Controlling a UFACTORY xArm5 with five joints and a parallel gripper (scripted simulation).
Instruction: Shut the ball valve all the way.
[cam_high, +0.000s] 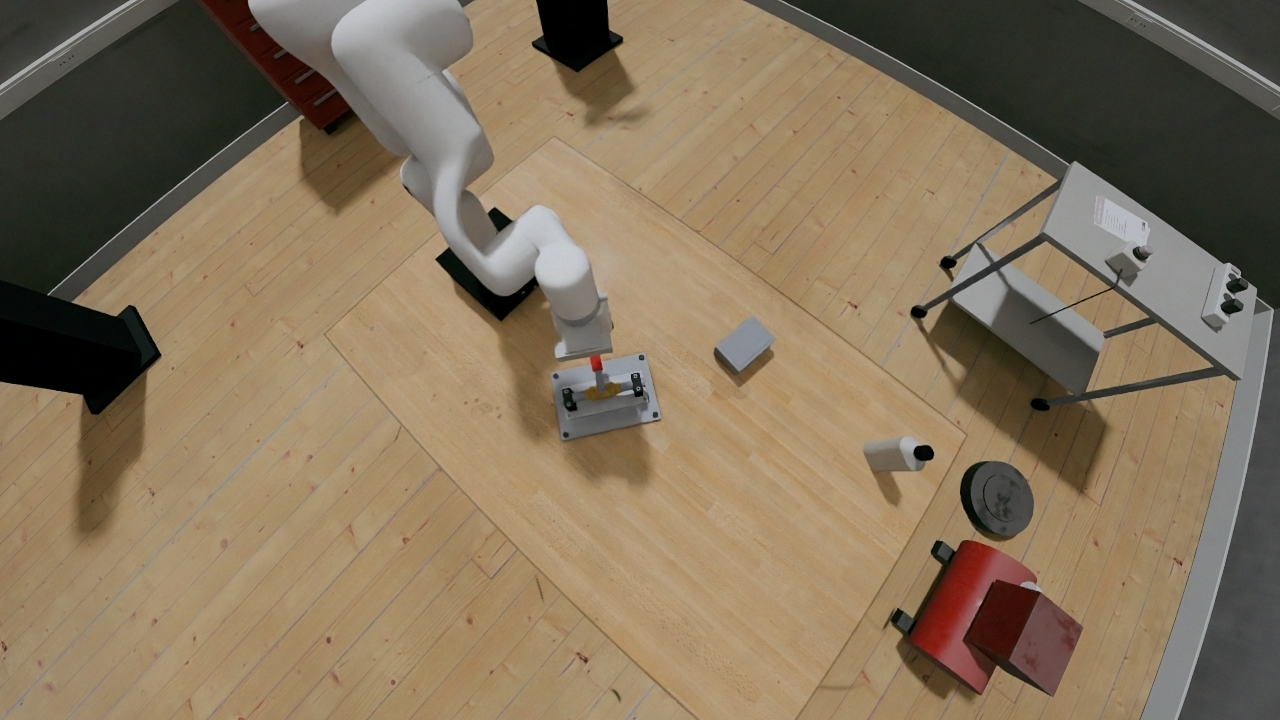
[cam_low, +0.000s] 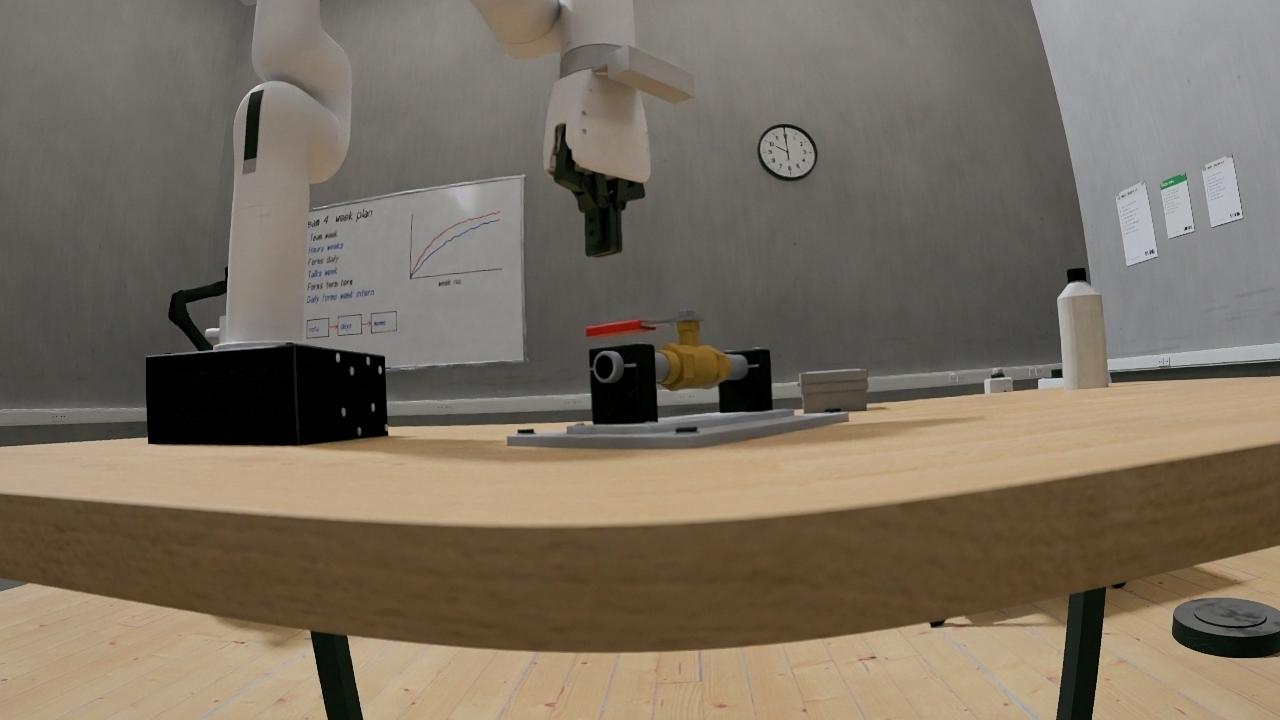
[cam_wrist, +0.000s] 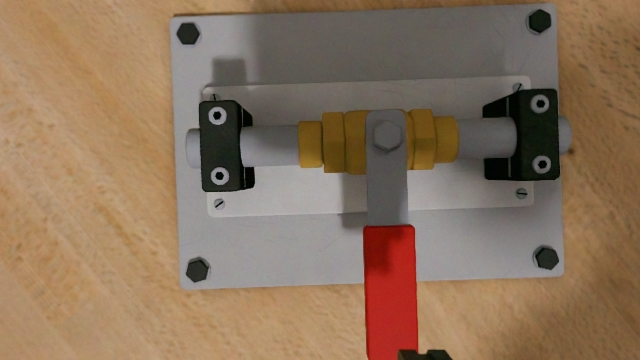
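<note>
A brass ball valve (cam_high: 602, 391) (cam_low: 691, 365) (cam_wrist: 350, 141) sits on a grey pipe held by two black clamps on a grey base plate (cam_high: 610, 420) (cam_low: 662, 435) (cam_wrist: 310, 45). Its lever, grey with a red grip (cam_high: 595, 362) (cam_low: 619, 328) (cam_wrist: 390, 285), stands square across the pipe and points toward the arm's base. My gripper (cam_low: 602, 250) (cam_wrist: 425, 356) is shut on nothing and hangs well above the red grip, clear of it. In the wrist view only the fingertips show at the bottom edge.
A grey block (cam_high: 743, 343) (cam_low: 833, 389) lies right of the plate. A white bottle (cam_high: 895, 454) (cam_low: 1081, 333) stands near the table's right edge. The arm's black base (cam_low: 265, 393) is to the left. A grey side table (cam_high: 1154, 268), a red cart (cam_high: 984, 617) and a black disc (cam_high: 996, 498) stand off the table.
</note>
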